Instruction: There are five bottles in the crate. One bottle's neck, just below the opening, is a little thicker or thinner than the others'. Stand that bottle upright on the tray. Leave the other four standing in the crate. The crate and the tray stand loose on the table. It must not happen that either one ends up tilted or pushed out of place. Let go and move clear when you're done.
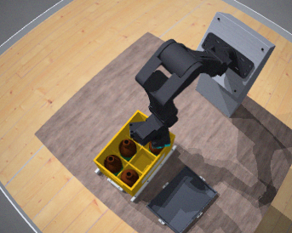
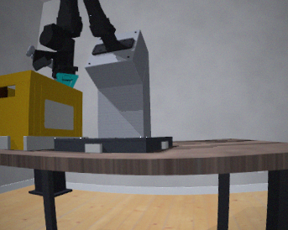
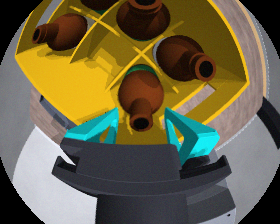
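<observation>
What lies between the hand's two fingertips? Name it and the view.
A brown bottle's neck, standing in the gap between the teal fingertips; the wrist view shows it. Neither fingertip appears to touch it.

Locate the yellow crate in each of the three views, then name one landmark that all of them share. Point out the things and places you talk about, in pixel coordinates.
Top: the yellow crate (image 1: 137,122) (image 2: 16,113) (image 3: 66,85) is just below the centre, partly under the arm.
Exterior: at the left edge, cut off by the frame.
Wrist: across the upper part, its far end cut off at the top.
Shared landmark: the gripper's teal fingers (image 1: 162,145) (image 2: 67,80).
</observation>
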Tool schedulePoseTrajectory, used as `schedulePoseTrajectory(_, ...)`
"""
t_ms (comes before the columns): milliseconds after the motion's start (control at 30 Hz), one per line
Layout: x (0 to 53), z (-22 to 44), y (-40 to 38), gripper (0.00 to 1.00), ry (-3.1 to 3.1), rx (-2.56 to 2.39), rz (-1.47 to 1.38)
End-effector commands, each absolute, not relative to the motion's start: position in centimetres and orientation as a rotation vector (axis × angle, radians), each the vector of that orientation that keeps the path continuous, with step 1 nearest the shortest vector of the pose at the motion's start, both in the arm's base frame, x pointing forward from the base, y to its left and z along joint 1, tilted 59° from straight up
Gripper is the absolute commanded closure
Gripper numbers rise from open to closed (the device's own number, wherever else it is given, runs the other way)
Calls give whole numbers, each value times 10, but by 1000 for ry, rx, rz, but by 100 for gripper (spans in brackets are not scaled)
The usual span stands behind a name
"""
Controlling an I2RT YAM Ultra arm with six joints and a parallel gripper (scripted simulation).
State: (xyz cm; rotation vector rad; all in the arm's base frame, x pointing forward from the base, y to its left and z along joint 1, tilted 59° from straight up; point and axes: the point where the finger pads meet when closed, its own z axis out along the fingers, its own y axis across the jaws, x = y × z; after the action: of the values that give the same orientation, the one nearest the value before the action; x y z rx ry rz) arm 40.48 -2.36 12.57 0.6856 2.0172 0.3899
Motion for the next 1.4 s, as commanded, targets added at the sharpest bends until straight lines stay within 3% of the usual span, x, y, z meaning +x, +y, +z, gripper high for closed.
schedulePoseTrajectory(0,408,130,-19,39,2008,677,399)
schedulePoseTrajectory(833,408,130,-19,39,2008,677,399)
schedulePoseTrajectory(867,408,130,-19,100,2008,677,399)
schedulePoseTrajectory(1367,408,130,-22,100,2006,683,394)
